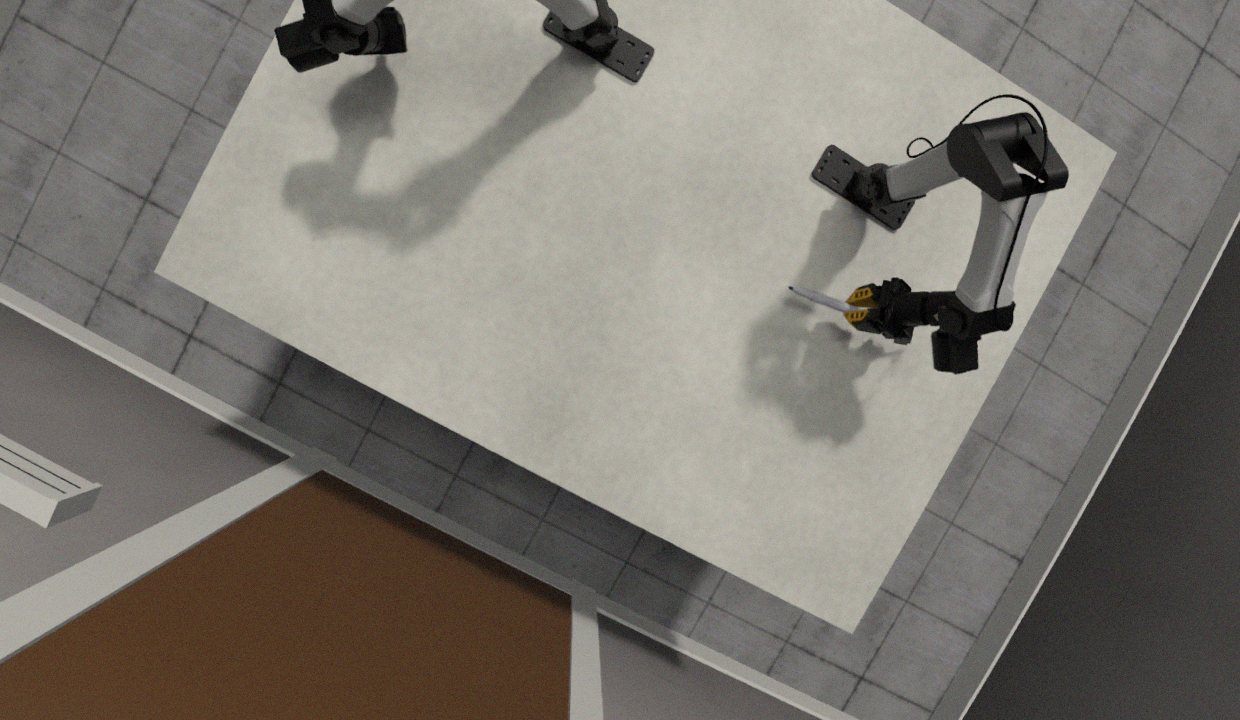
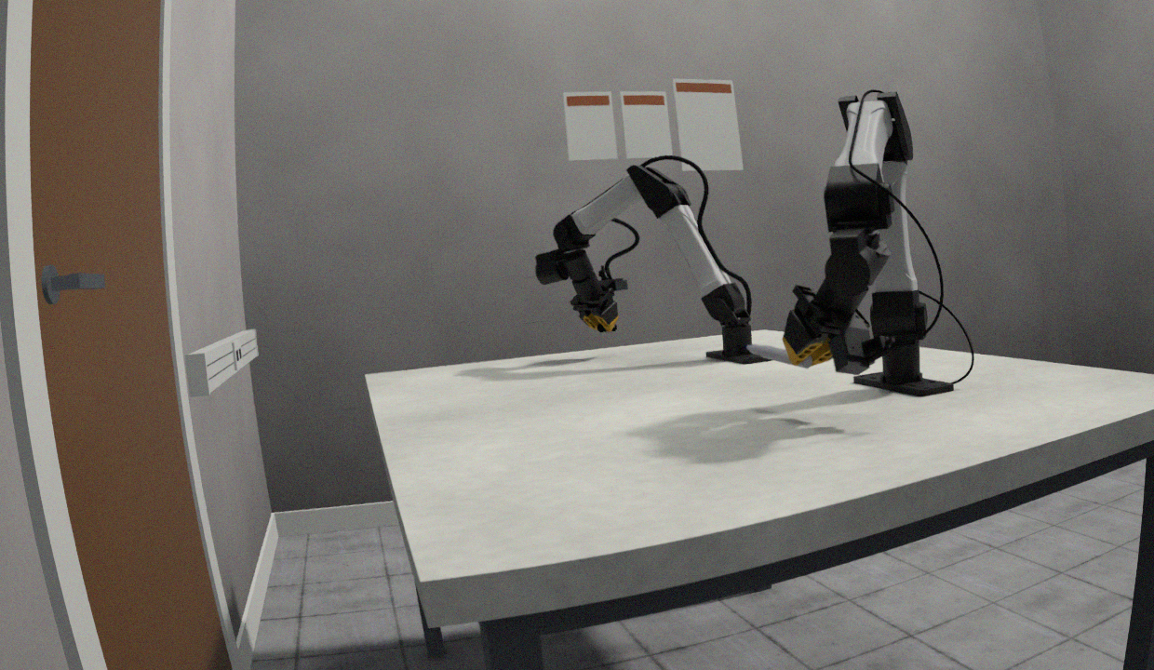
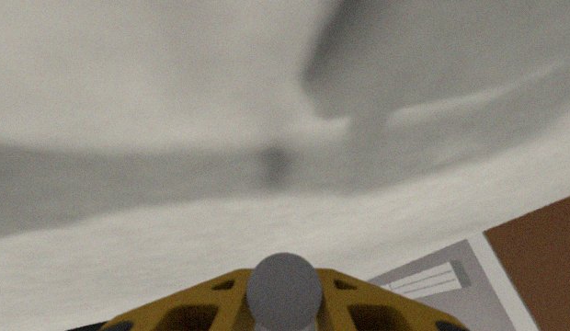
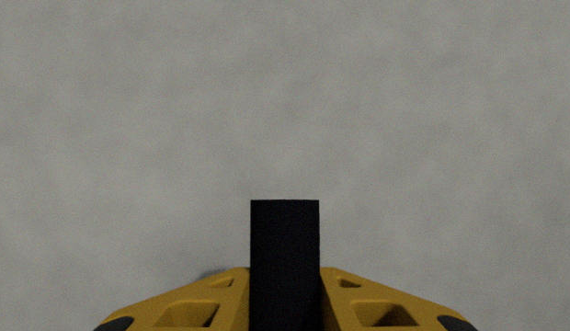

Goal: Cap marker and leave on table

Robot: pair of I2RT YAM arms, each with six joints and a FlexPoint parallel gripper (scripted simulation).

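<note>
Nearby, the left end effector (image 1: 859,305) (image 2: 806,354) (image 3: 285,282) grips the marker (image 1: 819,298) (image 2: 769,353) (image 3: 284,291) above the counter (image 1: 552,295) (image 2: 581,466) — likely light, stiff, slick, best held mid-barrel. Beyond, the right end effector (image 2: 600,323) (image 4: 284,281) clamps the black cap (image 4: 285,257) — probably rigid; its closed end suits gripping.

One marker (image 1: 819,298) (image 2: 767,353) (image 3: 284,291), one cap (image 4: 285,262) (just one).

Matt black cap (image 4: 285,262), smooth marker (image 1: 819,298) (image 2: 768,353) (image 3: 284,291) — perhaps plastic
</note>
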